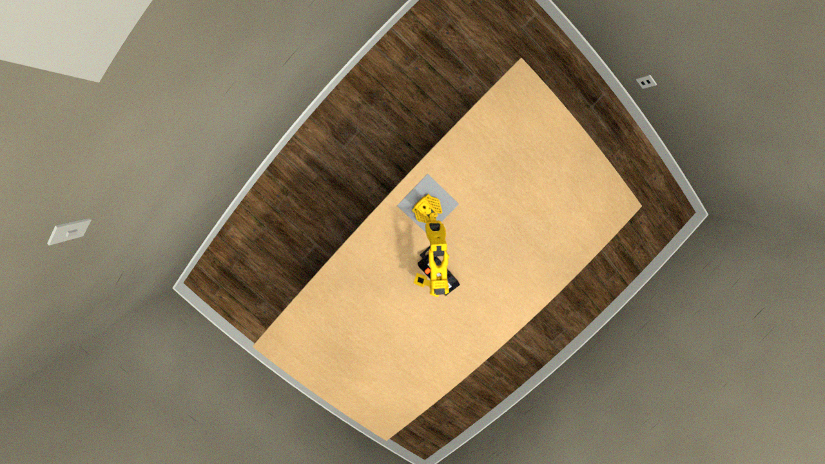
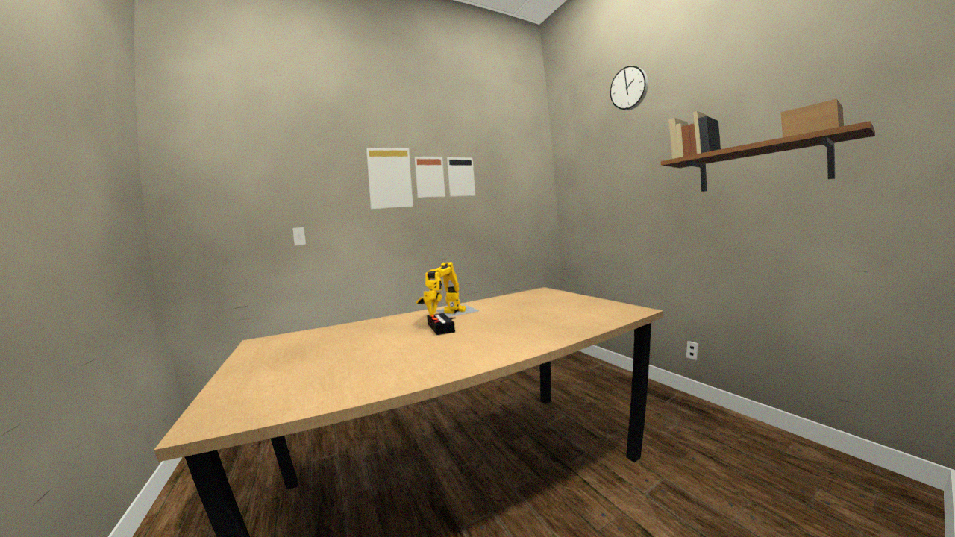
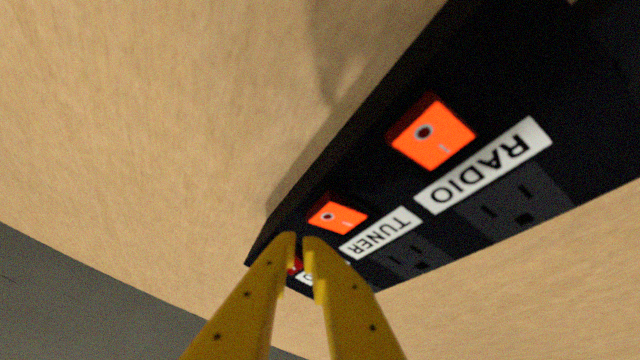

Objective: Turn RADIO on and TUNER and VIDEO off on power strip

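The black power strip [image 3: 500, 65] [image 2: 442, 326] [image 1: 453, 282] lies face up on the table, labels showing. The RADIO switch [image 3: 430, 134] and the TUNER switch [image 3: 336, 217] both glow bright orange. A third, darker red switch [image 3: 297, 265] at the strip's near end is mostly hidden behind my fingers, and its label is covered. My yellow gripper [image 3: 296, 246] [image 2: 433, 313] is shut with nothing between the fingers. Its tips are down at that near-end switch; I cannot tell whether they touch it. In the overhead view my arm [image 1: 437, 254] covers most of the strip.
The strip lies on a wooden table [image 1: 519, 173] [image 2: 401, 374] [image 3: 125, 125]. My base stands on a grey plate [image 1: 445, 194] [image 3: 75, 300] close behind the strip. A wall shelf [image 2: 768, 143] and clock hang far off.
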Robot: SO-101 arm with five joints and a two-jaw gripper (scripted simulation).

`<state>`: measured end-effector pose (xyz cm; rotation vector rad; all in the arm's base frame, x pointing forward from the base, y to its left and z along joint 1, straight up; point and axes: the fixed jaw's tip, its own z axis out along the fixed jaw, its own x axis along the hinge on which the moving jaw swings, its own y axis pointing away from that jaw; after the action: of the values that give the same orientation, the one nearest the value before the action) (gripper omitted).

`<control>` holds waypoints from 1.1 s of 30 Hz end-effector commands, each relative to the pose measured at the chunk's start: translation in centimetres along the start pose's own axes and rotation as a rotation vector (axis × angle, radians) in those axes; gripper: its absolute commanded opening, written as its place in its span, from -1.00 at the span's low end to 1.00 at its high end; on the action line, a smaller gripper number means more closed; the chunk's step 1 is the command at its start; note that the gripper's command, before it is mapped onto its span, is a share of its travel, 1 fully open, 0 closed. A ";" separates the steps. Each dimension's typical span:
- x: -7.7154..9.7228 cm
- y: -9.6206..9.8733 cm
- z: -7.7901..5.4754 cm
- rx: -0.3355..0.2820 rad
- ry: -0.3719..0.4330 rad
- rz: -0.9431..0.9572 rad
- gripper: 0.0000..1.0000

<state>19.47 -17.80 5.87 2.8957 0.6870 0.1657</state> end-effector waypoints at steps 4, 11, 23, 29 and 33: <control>-0.1 -0.6 0.8 0.024 -0.007 -0.012 -1.00; -0.2 -1.0 1.1 0.024 -0.007 -0.013 -1.00; -0.2 -1.0 1.1 0.024 -0.007 -0.013 -1.00; -0.2 -1.0 1.1 0.024 -0.007 -0.013 -1.00; -0.2 -1.0 1.1 0.024 -0.007 -0.013 -1.00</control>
<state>19.04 -17.43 4.80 2.9112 0.6903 0.1506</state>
